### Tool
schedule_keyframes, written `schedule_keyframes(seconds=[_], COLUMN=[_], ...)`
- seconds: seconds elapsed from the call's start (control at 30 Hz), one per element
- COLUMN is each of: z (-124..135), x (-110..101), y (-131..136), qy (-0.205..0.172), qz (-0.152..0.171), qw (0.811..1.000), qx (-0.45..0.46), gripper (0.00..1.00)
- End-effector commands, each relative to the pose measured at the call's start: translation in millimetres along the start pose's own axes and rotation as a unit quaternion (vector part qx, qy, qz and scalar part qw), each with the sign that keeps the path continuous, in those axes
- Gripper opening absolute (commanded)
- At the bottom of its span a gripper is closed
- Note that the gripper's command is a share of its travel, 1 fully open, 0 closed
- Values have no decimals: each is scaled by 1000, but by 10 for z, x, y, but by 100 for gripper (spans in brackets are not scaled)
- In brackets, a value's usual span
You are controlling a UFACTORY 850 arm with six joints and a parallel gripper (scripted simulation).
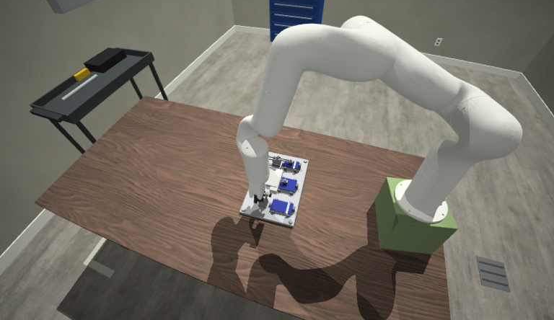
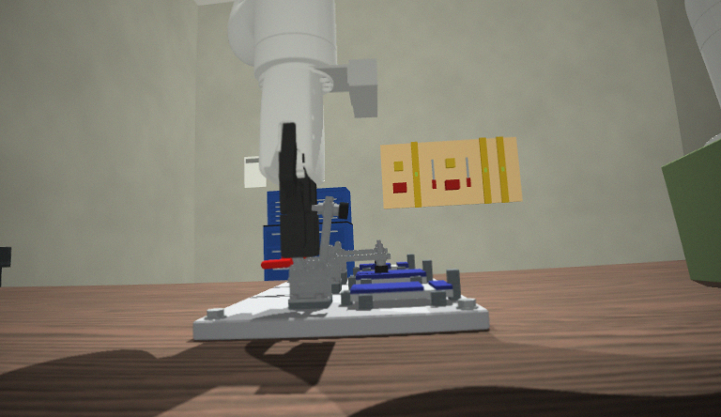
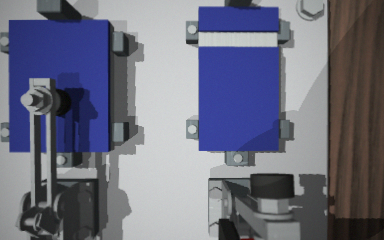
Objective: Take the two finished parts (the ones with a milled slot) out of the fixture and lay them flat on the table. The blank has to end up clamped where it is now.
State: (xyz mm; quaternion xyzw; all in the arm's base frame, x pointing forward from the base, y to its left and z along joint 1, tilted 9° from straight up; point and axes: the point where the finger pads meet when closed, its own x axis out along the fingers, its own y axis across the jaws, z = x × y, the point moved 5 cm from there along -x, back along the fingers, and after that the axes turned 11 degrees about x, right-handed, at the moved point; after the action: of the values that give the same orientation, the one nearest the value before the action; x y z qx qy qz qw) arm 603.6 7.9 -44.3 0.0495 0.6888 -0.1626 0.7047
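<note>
The grey fixture plate (image 1: pixel 278 192) holds three blue parts in a row. In the wrist view the right-hand part (image 3: pixel 238 85) has a pale milled slot (image 3: pixel 238 39) and no clamp on it. Its toggle clamp arm is swung up and back, with the black pad (image 3: pixel 271 186) off the part, and stands raised in the exterior view (image 2: pixel 329 221). The left-hand part (image 3: pixel 59 85) shows no slot, and a clamp arm (image 3: pixel 37 100) presses on it. My gripper (image 2: pixel 298 255) points down at the plate's near end, shut on the raised clamp's red handle (image 2: pixel 277 263). The third part (image 1: pixel 291 164) is too small to judge.
Small grey locating posts (image 3: pixel 118 44) stand around each part. The arm's green base block (image 1: pixel 412 218) stands at the table's right end. A dark side cart (image 1: pixel 91 83) stands off the table at the back left. A blue drawer cabinet (image 1: pixel 296 2) is against the far wall.
</note>
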Motion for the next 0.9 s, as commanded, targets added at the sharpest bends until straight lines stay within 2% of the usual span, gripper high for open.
schedule_keyframes(seconds=[0.0,0.87], z=[7,-30], x=[-8,-7], y=[2,-5], qy=[-1,-1], qz=[0,0], qw=[1000,1000], qx=[0,0], gripper=[0,0])
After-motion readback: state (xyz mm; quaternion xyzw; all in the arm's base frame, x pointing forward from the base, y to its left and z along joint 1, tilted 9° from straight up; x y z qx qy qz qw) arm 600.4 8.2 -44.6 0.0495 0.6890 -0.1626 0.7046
